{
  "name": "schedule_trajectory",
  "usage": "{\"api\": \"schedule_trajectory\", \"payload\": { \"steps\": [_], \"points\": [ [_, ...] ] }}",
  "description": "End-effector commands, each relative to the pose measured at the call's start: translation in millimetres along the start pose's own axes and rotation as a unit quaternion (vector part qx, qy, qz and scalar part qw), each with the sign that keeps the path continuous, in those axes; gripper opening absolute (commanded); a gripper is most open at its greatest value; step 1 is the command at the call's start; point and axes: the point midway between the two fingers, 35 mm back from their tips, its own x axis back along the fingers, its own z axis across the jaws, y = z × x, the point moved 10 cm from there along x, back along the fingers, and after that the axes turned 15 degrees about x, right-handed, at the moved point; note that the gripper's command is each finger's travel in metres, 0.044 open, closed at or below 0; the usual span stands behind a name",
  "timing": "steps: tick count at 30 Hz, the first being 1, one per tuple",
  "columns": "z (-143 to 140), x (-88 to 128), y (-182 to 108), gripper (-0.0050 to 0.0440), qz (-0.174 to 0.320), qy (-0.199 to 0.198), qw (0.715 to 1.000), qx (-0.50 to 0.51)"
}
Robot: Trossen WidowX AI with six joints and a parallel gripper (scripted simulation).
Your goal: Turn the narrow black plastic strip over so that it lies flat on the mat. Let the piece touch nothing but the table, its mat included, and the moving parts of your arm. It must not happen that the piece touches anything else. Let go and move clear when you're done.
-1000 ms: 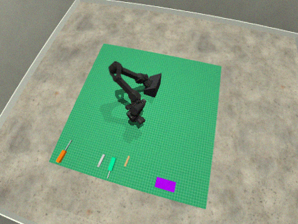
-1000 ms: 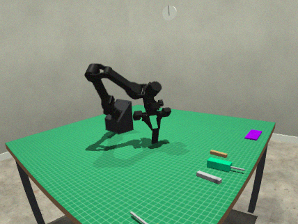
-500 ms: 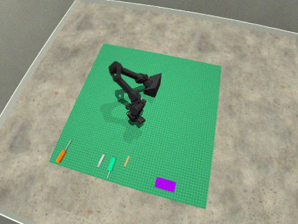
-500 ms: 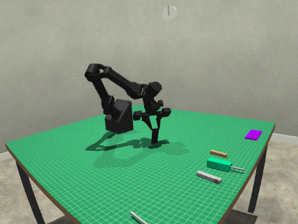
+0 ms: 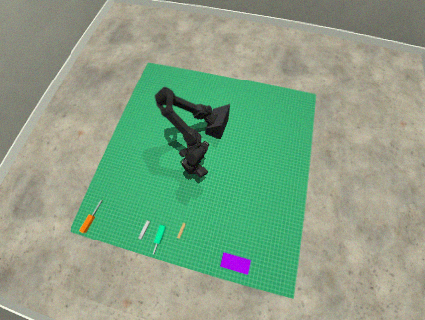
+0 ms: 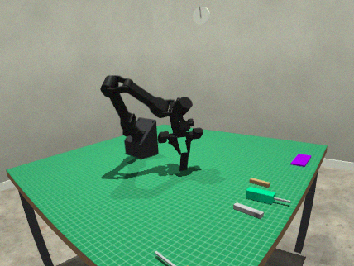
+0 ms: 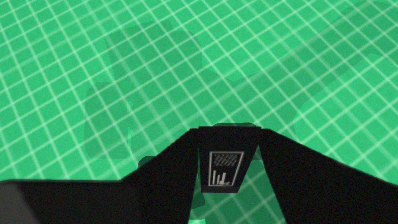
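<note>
Well, the strip (image 6: 184, 163) (image 7: 221, 170) sits within the pincer (image 5: 194, 170) (image 6: 184, 154) (image 7: 229, 136).

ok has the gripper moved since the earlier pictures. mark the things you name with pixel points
No, not visibly: in the exterior view the gripper (image 5: 194, 174) (image 6: 184, 154) (image 7: 228, 136) is in the same place just in front of the arm's dark base (image 6: 142, 140), on the side toward the green screwdriver (image 5: 159, 235) (image 6: 260, 195).
</note>
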Motion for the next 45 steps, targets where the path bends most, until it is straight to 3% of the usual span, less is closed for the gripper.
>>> {"api": "schedule_trajectory", "payload": {
  "steps": [1, 17, 30, 45],
  "points": [
    [-2.7, 2.1, 7.8, 0.0163, -0.007, 0.0, 1.0, -0.015],
    [-3.2, 3.8, 11.6, 0.0163, 0.0, 0.006, 1.0, -0.02],
    [1.1, 11.9, 5.0, 0.0163, 0.049, 0.018, 0.999, -0.012],
    [0.6, 12.5, 0.6, 0.0163, 0.051, 0.016, 0.999, -0.01]
  ]
}}
